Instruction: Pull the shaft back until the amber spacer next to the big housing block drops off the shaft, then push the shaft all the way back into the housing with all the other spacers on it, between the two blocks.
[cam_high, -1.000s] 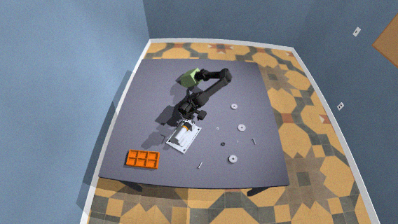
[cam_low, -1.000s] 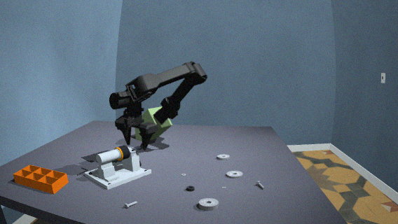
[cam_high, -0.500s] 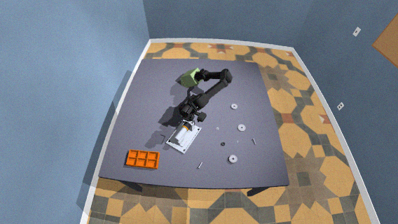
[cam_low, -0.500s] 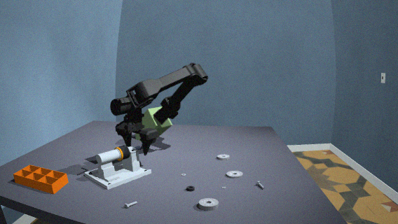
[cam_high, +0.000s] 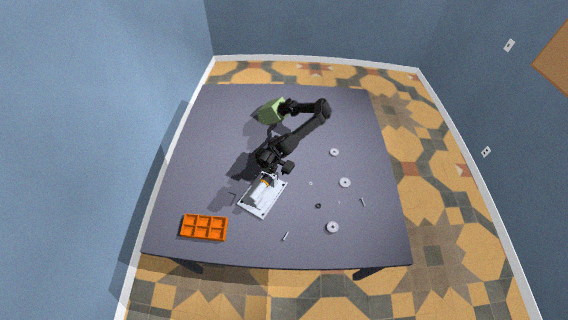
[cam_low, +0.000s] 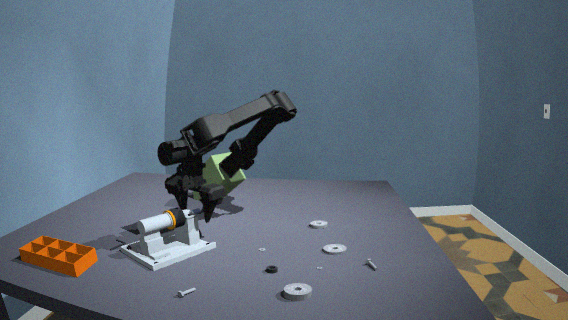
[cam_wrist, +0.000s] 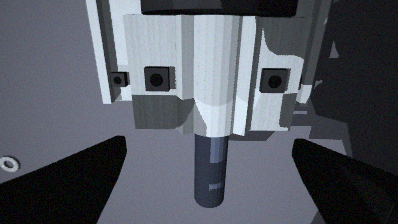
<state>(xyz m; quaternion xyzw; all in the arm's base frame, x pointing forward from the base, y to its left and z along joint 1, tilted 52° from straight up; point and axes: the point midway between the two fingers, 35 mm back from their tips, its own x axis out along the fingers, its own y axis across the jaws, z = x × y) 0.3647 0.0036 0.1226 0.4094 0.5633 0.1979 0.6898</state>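
The white fixture (cam_low: 167, 240) stands on the table left of centre, also in the overhead view (cam_high: 262, 195). Its shaft carries white spacers (cam_low: 154, 222) and an amber spacer (cam_low: 173, 218) right next to the big housing block (cam_low: 187, 227). My gripper (cam_low: 195, 210) is open and empty, hanging just above and behind the housing block. In the wrist view the housing block (cam_wrist: 205, 75) fills the top, and the dark shaft end (cam_wrist: 210, 172) sticks out of it towards me, midway between my spread fingers, which do not touch it.
An orange compartment tray (cam_low: 57, 253) lies at the front left. Three grey washers (cam_low: 334, 248), a small black ring (cam_low: 271, 269) and two bolts (cam_low: 186, 292) are scattered to the right of the fixture. A green block (cam_low: 222, 175) sits at the arm's base.
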